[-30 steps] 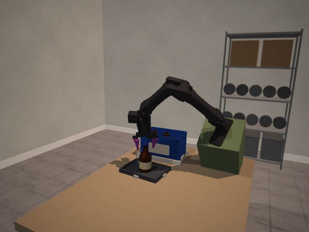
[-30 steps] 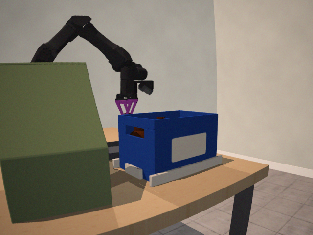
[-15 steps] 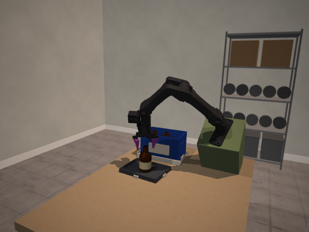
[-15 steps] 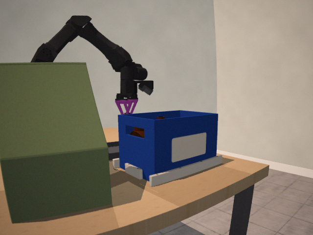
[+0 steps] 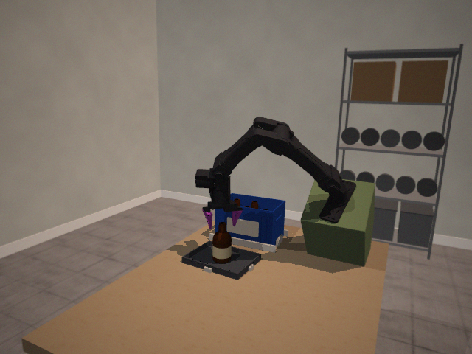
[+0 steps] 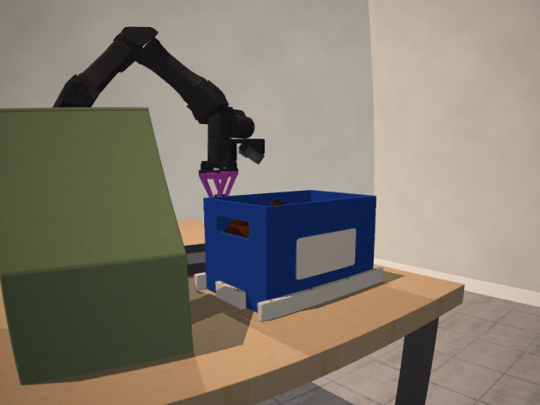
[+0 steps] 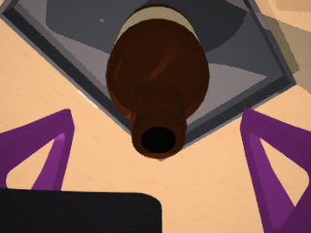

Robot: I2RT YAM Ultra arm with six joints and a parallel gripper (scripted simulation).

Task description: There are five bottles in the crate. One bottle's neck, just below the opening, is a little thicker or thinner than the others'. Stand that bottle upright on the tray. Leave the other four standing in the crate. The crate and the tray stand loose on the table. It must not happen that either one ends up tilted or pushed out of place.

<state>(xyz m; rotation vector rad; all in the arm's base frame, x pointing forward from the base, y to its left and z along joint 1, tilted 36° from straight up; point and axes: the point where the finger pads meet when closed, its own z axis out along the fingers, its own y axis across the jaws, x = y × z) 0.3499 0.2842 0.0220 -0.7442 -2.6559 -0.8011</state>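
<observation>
So the brown bottle (image 5: 221, 245) (image 7: 157, 73) can be seen standing upright on the dark tray (image 5: 243, 267) (image 7: 233, 108), with the claw (image 5: 222, 226) (image 6: 218, 195) (image 7: 156, 117) left wide open above it, and the blue crate (image 5: 272, 224) (image 6: 235, 266) is set upright just beside, on the surface (image 5: 228, 312) (image 6: 348, 322) (image 7: 204, 194).

No change was seen in the top and exterior views between the earlier moments and the one captured here.
</observation>
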